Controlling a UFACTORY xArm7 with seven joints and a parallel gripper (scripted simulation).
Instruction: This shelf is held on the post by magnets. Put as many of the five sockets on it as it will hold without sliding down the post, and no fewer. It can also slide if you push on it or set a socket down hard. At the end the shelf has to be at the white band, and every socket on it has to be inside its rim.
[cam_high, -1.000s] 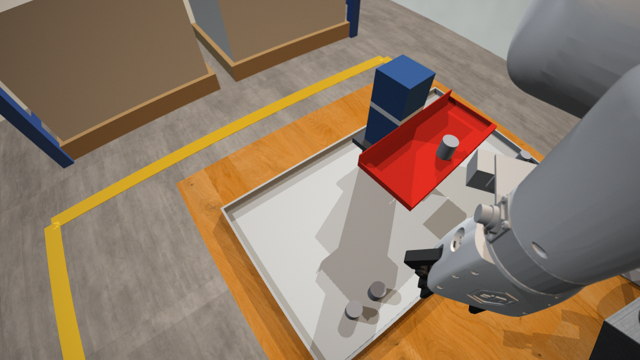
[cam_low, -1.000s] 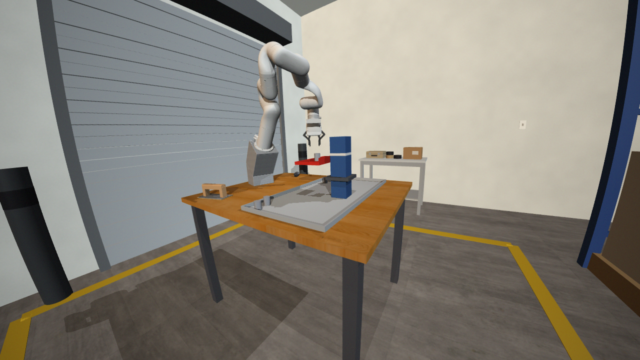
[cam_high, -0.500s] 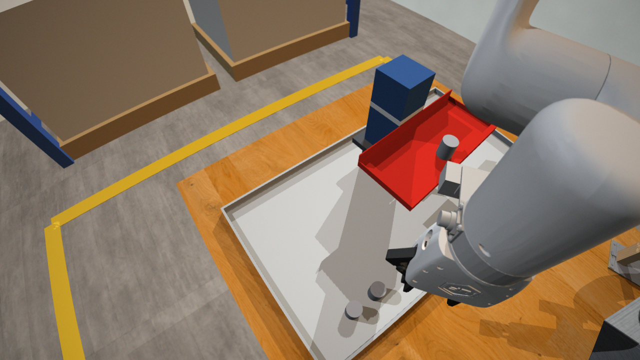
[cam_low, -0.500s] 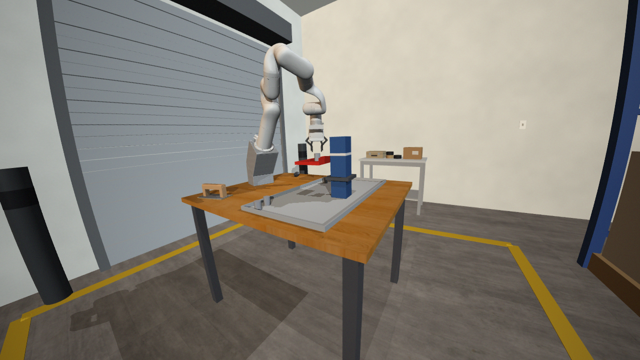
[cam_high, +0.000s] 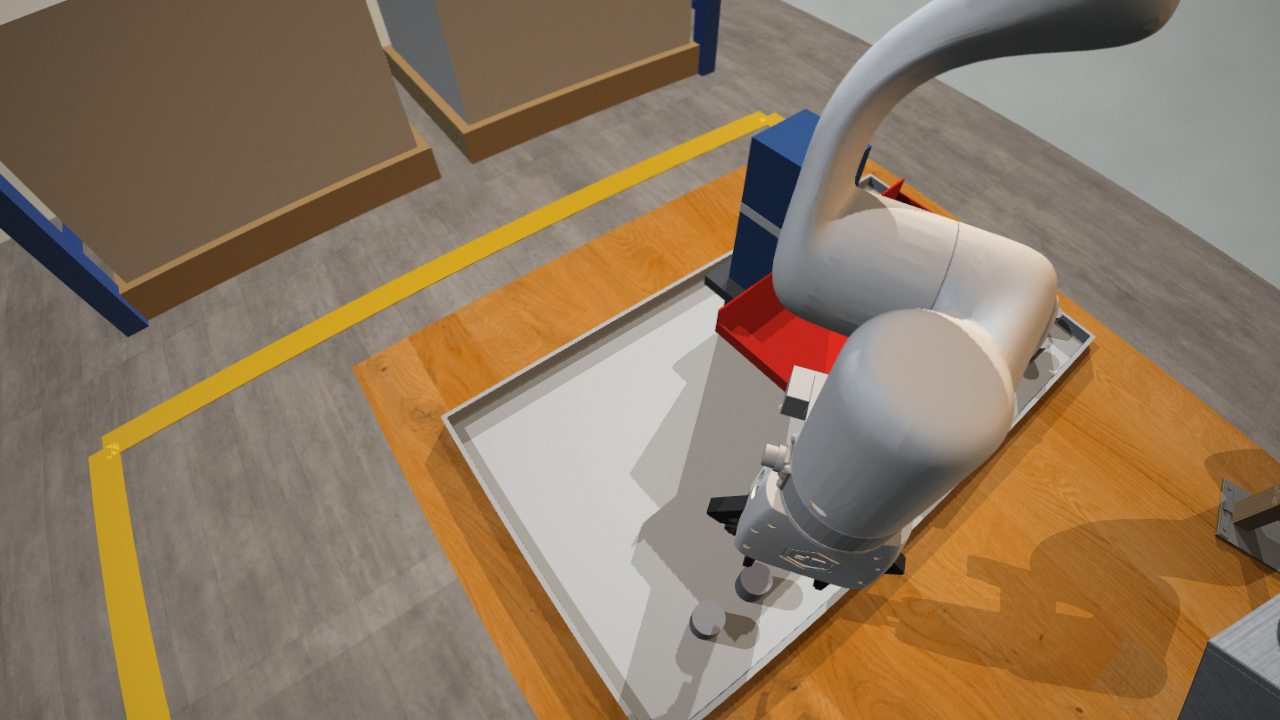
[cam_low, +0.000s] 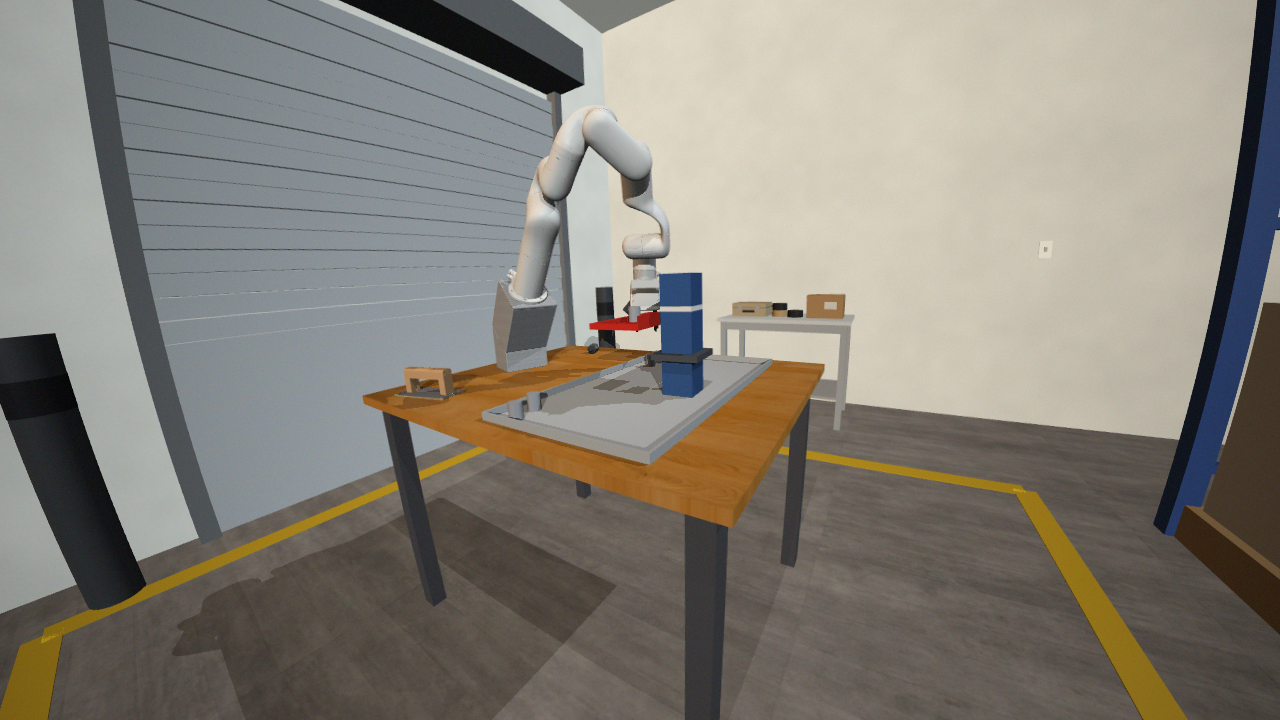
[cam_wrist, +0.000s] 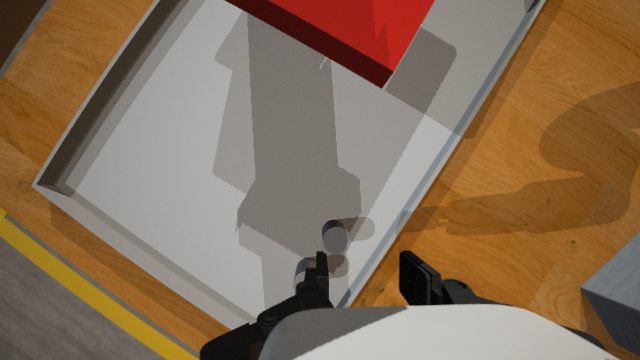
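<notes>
Nearest, in the wrist view: black two-finger gripper (cam_wrist: 367, 277), jaws moderately apart with nothing between them, straddling the right-hand rim of the shallow grey rectangular tray (cam_wrist: 55, 184). One finger (cam_wrist: 316, 280) inside that rim, the other (cam_wrist: 419, 278) out over the orange wooden surface (cam_wrist: 505, 165). Just beyond the inner finger, two short grey cylindrical sockets: the nearer socket (cam_wrist: 306, 266) partly hidden behind that finger, the farther socket (cam_wrist: 335, 235) standing clear beside the rim. Open tray floor stretching left and ahead, bounded by a low wall all round; bare wood to the right. Farther on, red flat shelf with raised rim (cam_high: 760, 326) hanging over the tray, fixed to the tall blue square post (cam_high: 769, 192) at its white band (cam_low: 680, 308). White jointed arm (cam_high: 904, 268) arching high over the shelf and bending steeply down, hiding most of the shelf from above.
</notes>
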